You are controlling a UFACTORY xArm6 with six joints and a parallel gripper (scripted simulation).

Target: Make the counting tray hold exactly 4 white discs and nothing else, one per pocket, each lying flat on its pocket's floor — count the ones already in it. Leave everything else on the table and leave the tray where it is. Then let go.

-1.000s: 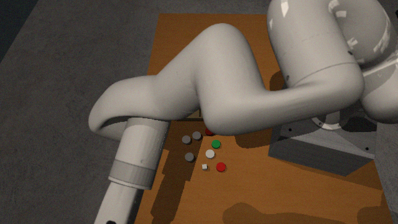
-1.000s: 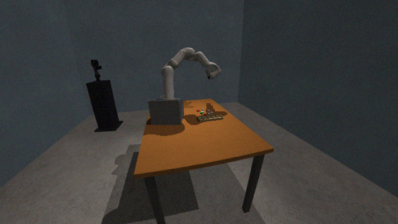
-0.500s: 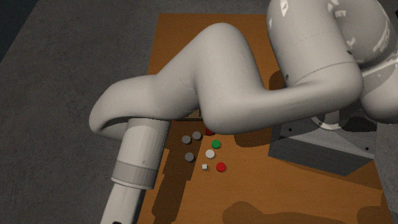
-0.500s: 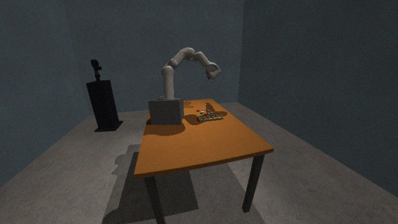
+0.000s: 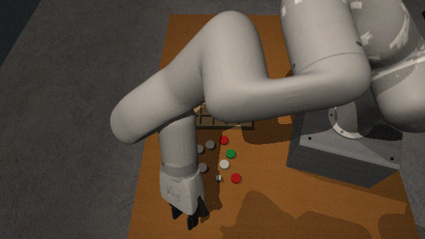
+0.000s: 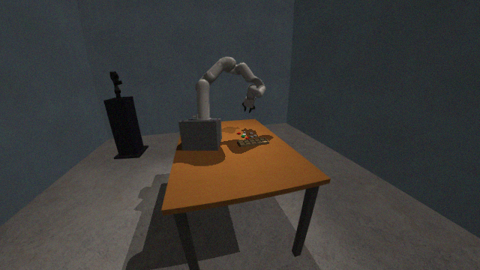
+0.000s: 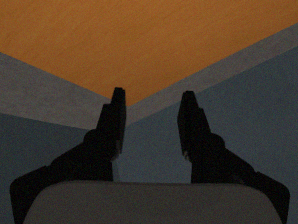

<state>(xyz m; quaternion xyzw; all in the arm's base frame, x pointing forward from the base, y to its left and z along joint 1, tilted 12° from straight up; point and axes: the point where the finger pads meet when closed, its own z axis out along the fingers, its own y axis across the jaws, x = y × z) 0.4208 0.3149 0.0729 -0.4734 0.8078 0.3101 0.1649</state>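
Note:
My gripper (image 5: 187, 217) hangs high above the table, apart from every object, with its fingers half open and nothing between them; it also shows in the exterior view (image 6: 248, 109) and in the wrist view (image 7: 152, 119). The counting tray (image 5: 226, 121) is mostly hidden under my arm; in the exterior view the tray (image 6: 253, 142) is too small to tell what its pockets hold. Loose on the table lie a bright white disc (image 5: 224, 164) and three white discs in shadow (image 5: 210, 144), (image 5: 200, 149), (image 5: 202, 166).
Two red discs (image 5: 224, 140), (image 5: 236, 178), a green disc (image 5: 230, 153) and a small pale cube (image 5: 218, 178) lie among the white discs. The grey robot base block (image 5: 345, 153) stands at the right. The wrist view looks down on a table corner and the floor.

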